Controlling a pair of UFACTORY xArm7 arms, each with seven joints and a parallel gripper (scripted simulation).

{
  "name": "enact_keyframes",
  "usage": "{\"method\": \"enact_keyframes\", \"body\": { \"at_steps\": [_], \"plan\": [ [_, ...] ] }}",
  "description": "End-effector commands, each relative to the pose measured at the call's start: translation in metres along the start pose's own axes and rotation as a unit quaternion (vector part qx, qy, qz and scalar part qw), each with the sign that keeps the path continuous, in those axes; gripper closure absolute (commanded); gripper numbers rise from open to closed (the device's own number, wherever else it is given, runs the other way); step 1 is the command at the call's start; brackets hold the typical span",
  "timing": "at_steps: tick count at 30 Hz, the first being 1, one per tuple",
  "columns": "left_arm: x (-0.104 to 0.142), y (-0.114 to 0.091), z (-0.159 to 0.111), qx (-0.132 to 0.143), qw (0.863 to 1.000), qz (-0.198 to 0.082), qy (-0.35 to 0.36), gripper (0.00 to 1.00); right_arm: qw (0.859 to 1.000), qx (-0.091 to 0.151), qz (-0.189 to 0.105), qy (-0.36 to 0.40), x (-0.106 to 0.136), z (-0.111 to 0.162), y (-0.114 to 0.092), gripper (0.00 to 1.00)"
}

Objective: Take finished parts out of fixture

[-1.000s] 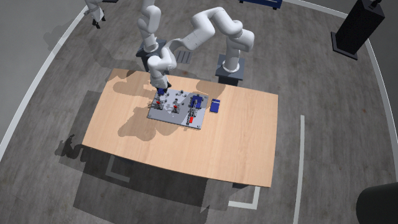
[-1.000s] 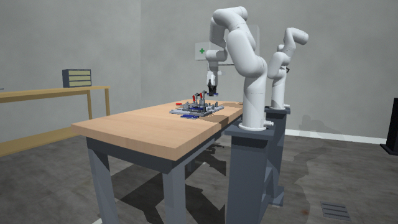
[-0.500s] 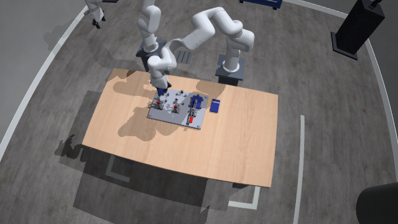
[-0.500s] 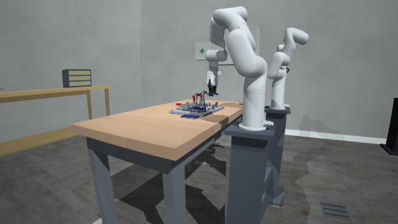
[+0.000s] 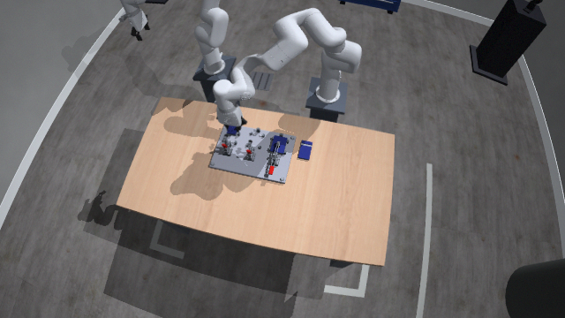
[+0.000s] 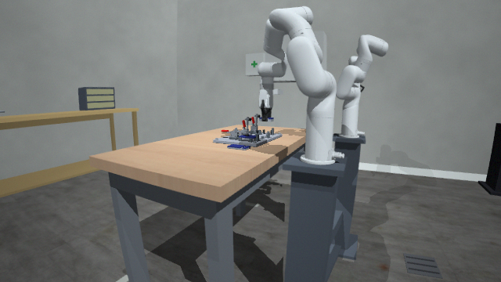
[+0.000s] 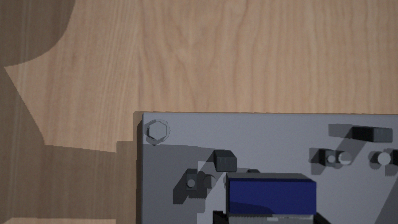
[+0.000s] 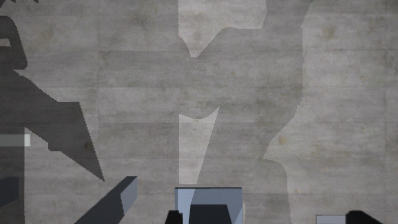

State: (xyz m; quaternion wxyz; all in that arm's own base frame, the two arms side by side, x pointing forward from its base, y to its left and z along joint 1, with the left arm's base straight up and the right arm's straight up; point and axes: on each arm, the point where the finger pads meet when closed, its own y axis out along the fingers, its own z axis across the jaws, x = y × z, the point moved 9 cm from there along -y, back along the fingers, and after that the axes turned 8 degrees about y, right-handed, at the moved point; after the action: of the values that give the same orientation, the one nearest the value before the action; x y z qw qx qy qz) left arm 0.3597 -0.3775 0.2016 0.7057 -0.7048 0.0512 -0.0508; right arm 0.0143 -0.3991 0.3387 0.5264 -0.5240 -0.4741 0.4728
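Observation:
My left gripper (image 5: 237, 125) (image 6: 266, 117) (image 7: 270, 218) is shut on a blue part (image 5: 232, 131) (image 7: 272, 196), holding it above the rear left corner of the grey fixture plate (image 5: 234, 163) (image 7: 280, 131). A grey strip shows beside its blue face; its slot is not clearly visible. Another blue part (image 5: 305, 153) (image 6: 237, 146) with a pale slot line lies flat on the table (image 5: 344, 199) (image 6: 168, 157), just right of the plate in the top view. The blue blank (image 5: 281, 142) sits in the fixture under a clamp with its red handle (image 5: 271, 170) lowered. My right gripper (image 5: 140, 33) (image 8: 265, 218) is open, off the table.
Two clamps with red handles (image 5: 224, 146) (image 5: 249, 151) stand upright on the plate near the held part. Pins and blocks (image 7: 383, 159) (image 7: 225, 160) rise from the plate. The right arm's pedestal (image 5: 225, 66) stands behind the table.

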Motion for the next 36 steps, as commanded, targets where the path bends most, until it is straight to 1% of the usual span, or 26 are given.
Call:
{"method": "enact_keyframes", "body": {
  "at_steps": [1,5,10,12,27,29,36],
  "plan": [
    [-0.001,-0.002,0.015,-0.002,1.0,-0.002,0.0,1.0,1.0,-0.001,0.002,0.0,-0.001,0.0,-0.001,0.0],
    [-0.004,-0.002,0.033,-0.002,1.0,-0.002,0.0,1.0,1.0,-0.001,0.002,0.0,-0.001,0.0,-0.001,0.0],
    [-0.008,-0.002,0.061,-0.002,1.0,-0.002,0.0,1.0,1.0,-0.001,0.002,0.0,-0.001,0.0,-0.001,0.0],
    [-0.008,-0.002,0.061,-0.002,1.0,-0.002,0.0,1.0,1.0,-0.001,0.002,0.0,-0.001,0.0,-0.001,0.0],
    [-0.02,-0.001,0.153,-0.001,1.0,-0.002,0.0,1.0,1.0,-0.001,0.002,0.0,-0.001,0.0,-0.001,0.0],
    [-0.02,-0.001,0.153,-0.001,1.0,-0.002,0.0,1.0,1.0,-0.001,0.002,0.0,-0.001,0.0,-0.001,0.0],
    [-0.027,-0.001,0.196,-0.001,1.0,-0.002,0.0,1.0,1.0,-0.001,0.002,0.0,-0.001,0.0,-0.001,0.0]
  ]
}}
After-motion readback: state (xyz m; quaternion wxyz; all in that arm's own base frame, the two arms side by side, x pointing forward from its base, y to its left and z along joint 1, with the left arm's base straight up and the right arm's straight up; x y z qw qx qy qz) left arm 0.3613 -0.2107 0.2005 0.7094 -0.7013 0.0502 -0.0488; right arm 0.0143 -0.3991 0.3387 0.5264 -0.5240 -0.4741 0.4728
